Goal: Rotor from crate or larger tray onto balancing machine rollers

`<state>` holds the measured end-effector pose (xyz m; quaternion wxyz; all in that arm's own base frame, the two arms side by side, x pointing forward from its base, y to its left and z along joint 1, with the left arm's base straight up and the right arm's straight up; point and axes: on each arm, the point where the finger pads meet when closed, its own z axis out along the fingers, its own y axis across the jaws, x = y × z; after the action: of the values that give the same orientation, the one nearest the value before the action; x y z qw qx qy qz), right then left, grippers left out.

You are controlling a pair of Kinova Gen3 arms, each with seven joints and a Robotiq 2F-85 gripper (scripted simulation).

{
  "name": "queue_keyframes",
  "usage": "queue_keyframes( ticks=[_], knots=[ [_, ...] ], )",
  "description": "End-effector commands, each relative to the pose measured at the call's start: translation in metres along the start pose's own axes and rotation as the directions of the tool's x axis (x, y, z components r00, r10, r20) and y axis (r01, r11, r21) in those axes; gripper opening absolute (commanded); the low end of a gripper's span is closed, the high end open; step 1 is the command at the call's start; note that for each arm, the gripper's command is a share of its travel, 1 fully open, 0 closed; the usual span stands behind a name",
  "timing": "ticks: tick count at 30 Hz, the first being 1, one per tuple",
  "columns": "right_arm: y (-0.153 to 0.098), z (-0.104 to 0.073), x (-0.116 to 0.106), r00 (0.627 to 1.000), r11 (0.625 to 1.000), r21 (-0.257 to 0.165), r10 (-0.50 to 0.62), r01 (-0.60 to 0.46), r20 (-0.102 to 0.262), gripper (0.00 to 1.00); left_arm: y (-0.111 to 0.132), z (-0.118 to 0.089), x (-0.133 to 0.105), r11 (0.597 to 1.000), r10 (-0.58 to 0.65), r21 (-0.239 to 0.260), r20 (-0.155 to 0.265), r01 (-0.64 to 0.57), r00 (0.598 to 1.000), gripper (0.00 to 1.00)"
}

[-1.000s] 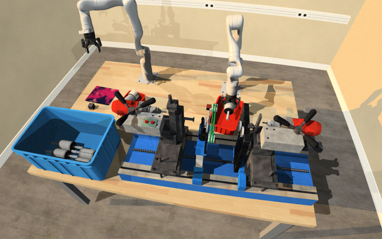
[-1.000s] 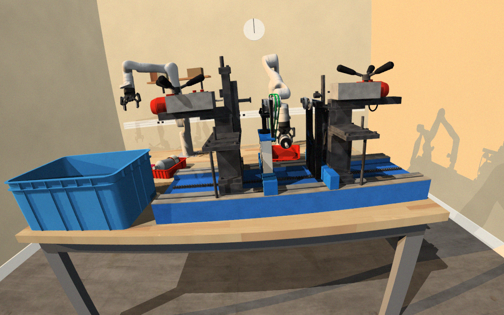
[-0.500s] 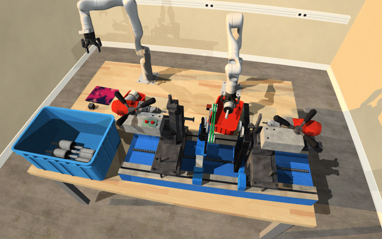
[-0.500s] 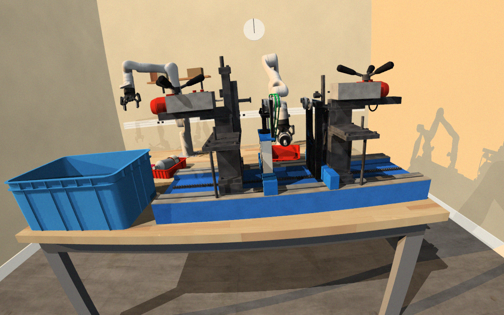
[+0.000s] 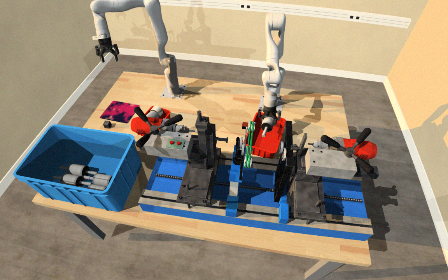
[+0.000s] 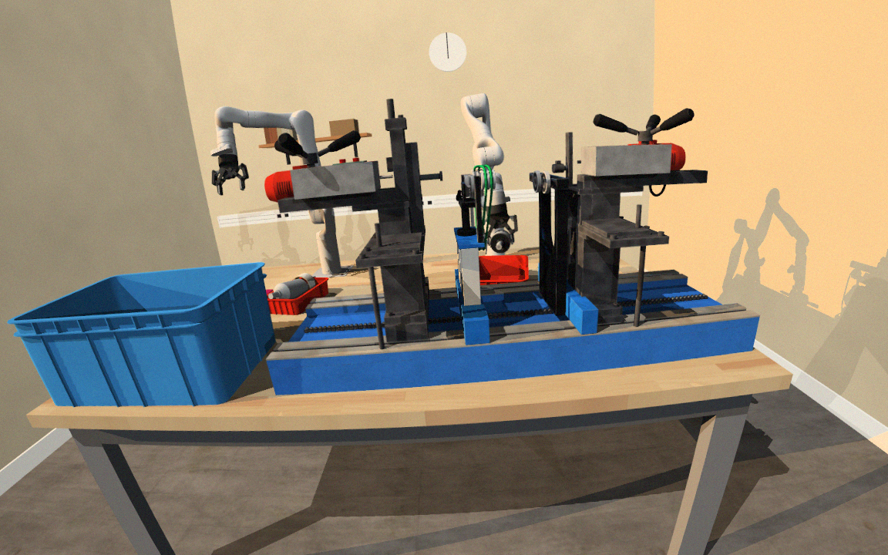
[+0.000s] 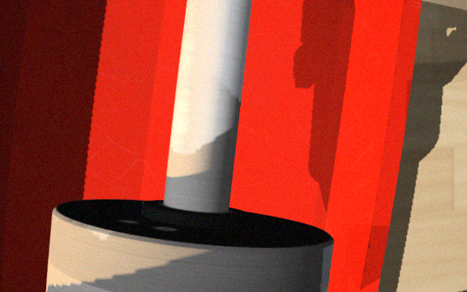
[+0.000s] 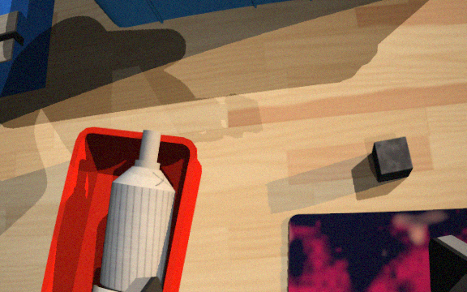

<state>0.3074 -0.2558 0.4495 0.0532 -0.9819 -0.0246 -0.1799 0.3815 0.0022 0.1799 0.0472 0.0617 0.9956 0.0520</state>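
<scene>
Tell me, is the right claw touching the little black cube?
Apart. The top view shows the right claw high above the black cube, with a wide gap between.

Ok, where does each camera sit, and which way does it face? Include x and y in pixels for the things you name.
Top: high over the table's front, looking down; both arms visible.
Exterior: lower, in front, facing the back wall; both arms visible.
Left wrist: on the left arm, along the held rotor (image 5: 266, 124) (image 6: 499, 240) (image 7: 189, 264) toward red plastic; no fingers visible.
Right wrist: above the smaller red tray (image 8: 191, 174), facing down; fingertips visible.
Top and exterior share the blue crate (image 5: 121, 195) (image 6: 136, 365).
</scene>
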Motion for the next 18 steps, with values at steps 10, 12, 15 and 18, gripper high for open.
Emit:
queue_keyframes(
  ticks=[10,12,15,18],
  knots=[
    [0.0,-0.001,0.0,1.0,1.0,-0.001,0.0,0.0,-0.001,1.0,0.0,-0.02,-0.01,0.997,0.071,-0.044,0.042,-0.069,0.997,0.099],
    [0.0,-0.001,0.0,1.0,1.0,-0.001,0.0,0.0,-0.001,1.0,0.0,-0.023,-0.012,0.995,0.085,-0.053,0.049,-0.082,0.995,0.099],
    [0.0,-0.001,0.0,1.0,1.0,-0.001,0.0,0.0,-0.001,1.0,0.0,-0.029,-0.014,0.992,0.107,-0.067,0.06,-0.103,0.992,0.099],
    [0.0,-0.001,0.0,1.0,1.0,-0.001,0.0,0.0,-0.001,1.0,0.0,-0.035,-0.017,0.989,0.13,-0.082,0.071,-0.124,0.989,0.099]
  ],
)
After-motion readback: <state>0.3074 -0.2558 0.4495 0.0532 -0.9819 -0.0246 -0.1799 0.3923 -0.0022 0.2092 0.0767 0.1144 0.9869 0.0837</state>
